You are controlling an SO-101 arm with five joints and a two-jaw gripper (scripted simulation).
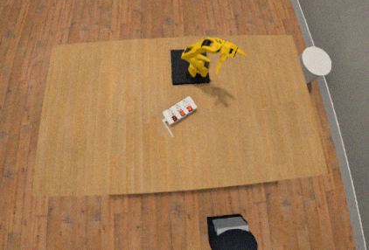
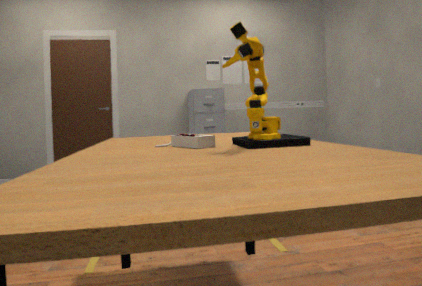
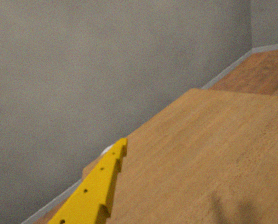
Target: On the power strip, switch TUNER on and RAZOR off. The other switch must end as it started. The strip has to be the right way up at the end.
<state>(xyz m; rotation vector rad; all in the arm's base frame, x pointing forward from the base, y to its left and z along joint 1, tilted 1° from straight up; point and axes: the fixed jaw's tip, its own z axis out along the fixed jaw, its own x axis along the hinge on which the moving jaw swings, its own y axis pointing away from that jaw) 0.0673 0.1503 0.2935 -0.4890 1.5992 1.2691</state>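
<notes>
The white power strip (image 1: 176, 111) (image 2: 202, 142) lies on the table with its sockets and switches facing up. In the top view its switch (image 1: 174, 118) at the cord end looks dark red. The middle switch (image 1: 182, 113) and the switch (image 1: 190, 108) at the other end look brighter orange-red. The labels are too small to read, so I cannot tell which switch is TUNER or RAZOR. My gripper (image 1: 231, 64) is wide open and empty, raised high above the table and away from the strip. The wrist view shows one yellow jaw but not the strip.
The strip's white cord (image 1: 169, 129) runs from its left end. The arm's black base plate (image 1: 177, 79) (image 2: 295, 141) stands behind the strip in the top view. A white round-topped object (image 1: 316, 61) stands beyond the table's right edge, and a black and grey object (image 1: 233, 240) beyond the front edge.
</notes>
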